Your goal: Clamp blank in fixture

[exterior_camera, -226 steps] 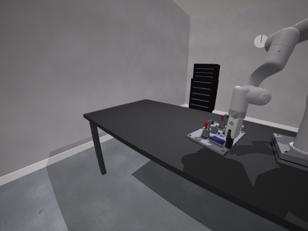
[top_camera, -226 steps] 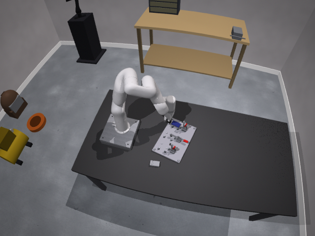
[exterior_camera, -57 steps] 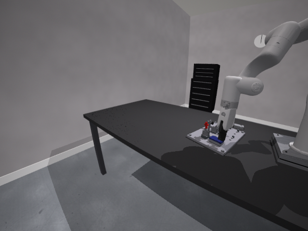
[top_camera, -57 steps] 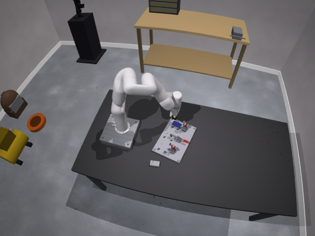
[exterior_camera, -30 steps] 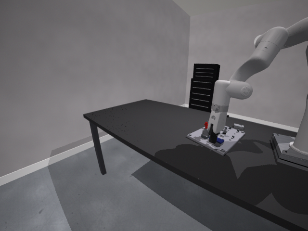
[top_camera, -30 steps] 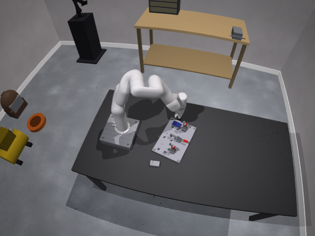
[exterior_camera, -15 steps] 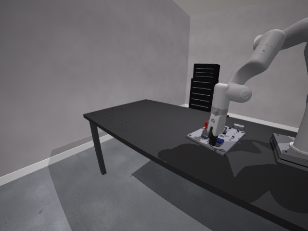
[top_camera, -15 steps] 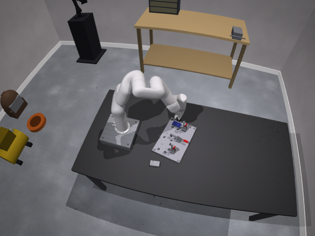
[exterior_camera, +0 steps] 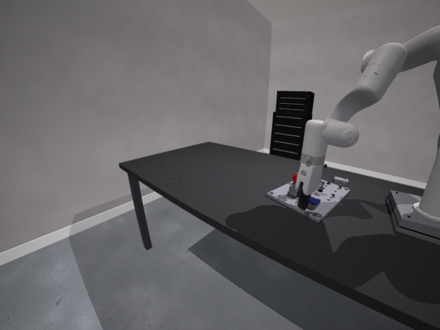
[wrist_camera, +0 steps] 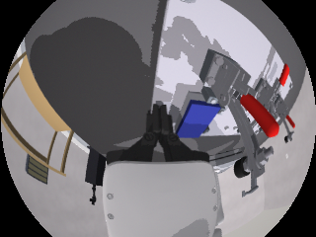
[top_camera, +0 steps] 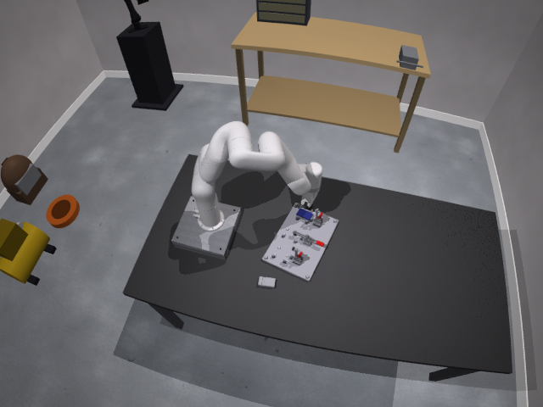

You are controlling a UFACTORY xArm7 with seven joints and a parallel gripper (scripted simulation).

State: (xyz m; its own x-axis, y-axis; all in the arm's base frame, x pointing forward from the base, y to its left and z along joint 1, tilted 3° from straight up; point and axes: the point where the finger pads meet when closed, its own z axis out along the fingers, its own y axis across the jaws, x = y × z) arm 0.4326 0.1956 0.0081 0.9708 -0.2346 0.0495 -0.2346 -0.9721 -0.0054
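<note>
From the top view, the blue blank (top_camera: 304, 214) is lying in the nest at the fixture plate's (top_camera: 301, 243) end nearest the table's (top_camera: 394, 271) far edge, with the end effector (top_camera: 304, 203) standing just beside it on the far side. The clamp handle (top_camera: 320, 215) next to it is showing its red grip, apparently raised, so the clamp is probably not locked yet. The finished part (top_camera: 266, 281) is lying on the table near the near-left corner, well apart from the plate.

From the exterior view, the end effector (exterior_camera: 302, 204) is pointing straight down at the plate's outer edge, its dark fingers pressed together and holding nothing; the blank (exterior_camera: 313, 201) is sitting low just beside them.

From the wrist view, the fingers are meeting tip to tip, and the blank (wrist_camera: 197, 118) is lying just to their right; whether they are touching its edge is hard to tell through this lens. The blank looks like a small, stiff, flat metal block, likely light and smooth-faced, so it is best pinched across its narrow sides or nudged on an edge toward its stop block. The red grip (wrist_camera: 260, 113) is the natural place to press.
</note>
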